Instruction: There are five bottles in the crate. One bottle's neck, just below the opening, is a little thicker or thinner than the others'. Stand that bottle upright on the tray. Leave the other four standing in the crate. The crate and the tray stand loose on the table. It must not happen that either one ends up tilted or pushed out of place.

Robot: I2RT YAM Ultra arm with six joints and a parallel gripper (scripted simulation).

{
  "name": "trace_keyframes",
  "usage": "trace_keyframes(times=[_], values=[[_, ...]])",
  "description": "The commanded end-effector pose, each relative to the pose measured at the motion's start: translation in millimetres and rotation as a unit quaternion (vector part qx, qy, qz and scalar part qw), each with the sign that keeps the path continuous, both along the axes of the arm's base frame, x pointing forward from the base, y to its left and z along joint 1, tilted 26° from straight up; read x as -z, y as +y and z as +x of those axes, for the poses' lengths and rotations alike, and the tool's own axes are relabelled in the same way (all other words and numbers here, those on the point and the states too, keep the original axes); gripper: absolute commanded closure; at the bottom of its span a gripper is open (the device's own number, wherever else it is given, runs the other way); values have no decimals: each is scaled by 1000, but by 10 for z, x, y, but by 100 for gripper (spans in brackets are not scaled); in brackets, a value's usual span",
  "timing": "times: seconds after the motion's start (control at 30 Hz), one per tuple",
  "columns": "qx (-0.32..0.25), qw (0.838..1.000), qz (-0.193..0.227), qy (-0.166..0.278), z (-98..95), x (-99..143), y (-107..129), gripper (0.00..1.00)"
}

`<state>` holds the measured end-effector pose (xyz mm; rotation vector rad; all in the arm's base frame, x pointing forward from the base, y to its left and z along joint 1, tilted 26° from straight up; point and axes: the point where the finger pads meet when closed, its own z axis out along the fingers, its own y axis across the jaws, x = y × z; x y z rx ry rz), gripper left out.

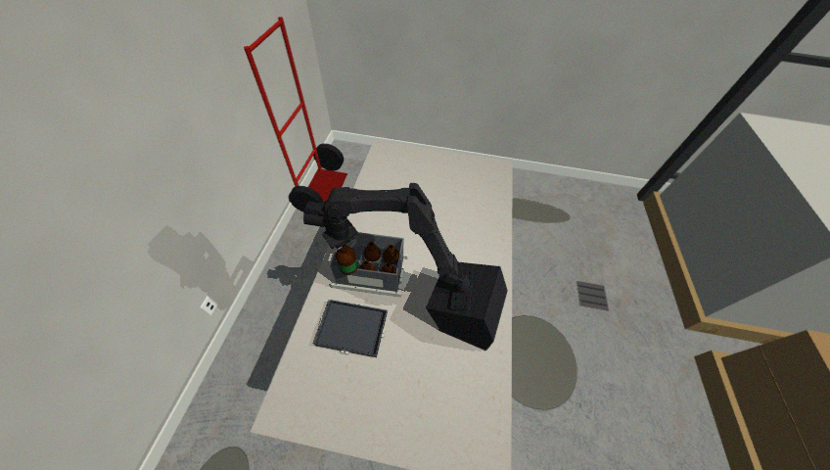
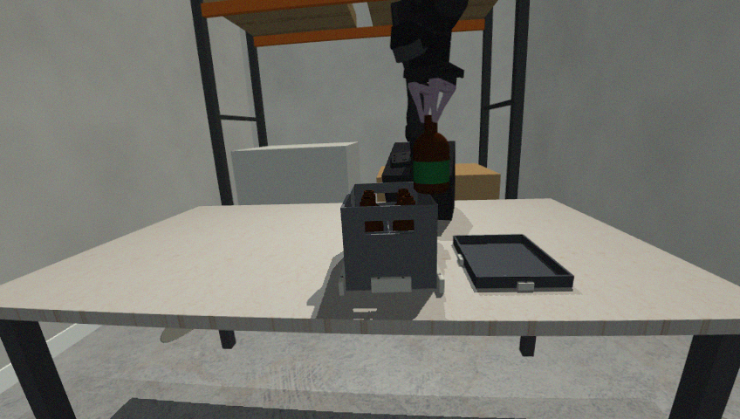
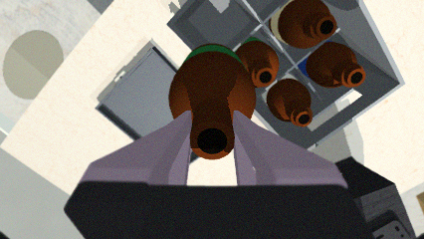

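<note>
My gripper (image 2: 430,111) is shut on the neck of a brown bottle with a green label (image 2: 430,160) and holds it upright in the air, above and beside the crate's right side. In the wrist view the bottle (image 3: 213,97) hangs between my fingers. The grey crate (image 2: 389,241) (image 3: 299,60) holds several other brown bottles standing in their cells. The dark flat tray (image 2: 511,261) lies on the table to the right of the crate, and shows in the overhead view (image 1: 350,327) in front of the crate (image 1: 363,258).
The arm's black base box (image 1: 467,303) stands beside the crate. A metal shelf rack (image 2: 358,30) and a white box (image 2: 296,171) stand behind the table. A red hand truck (image 1: 291,116) leans on the wall.
</note>
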<state>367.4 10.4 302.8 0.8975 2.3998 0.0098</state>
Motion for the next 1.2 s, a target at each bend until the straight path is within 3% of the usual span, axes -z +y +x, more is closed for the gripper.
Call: trace_keyframes(times=[0.0,1.17], values=[[9,999,-1,-30,-81,-179,61,100],[9,1000,0,-24,-213,-4,767,100]])
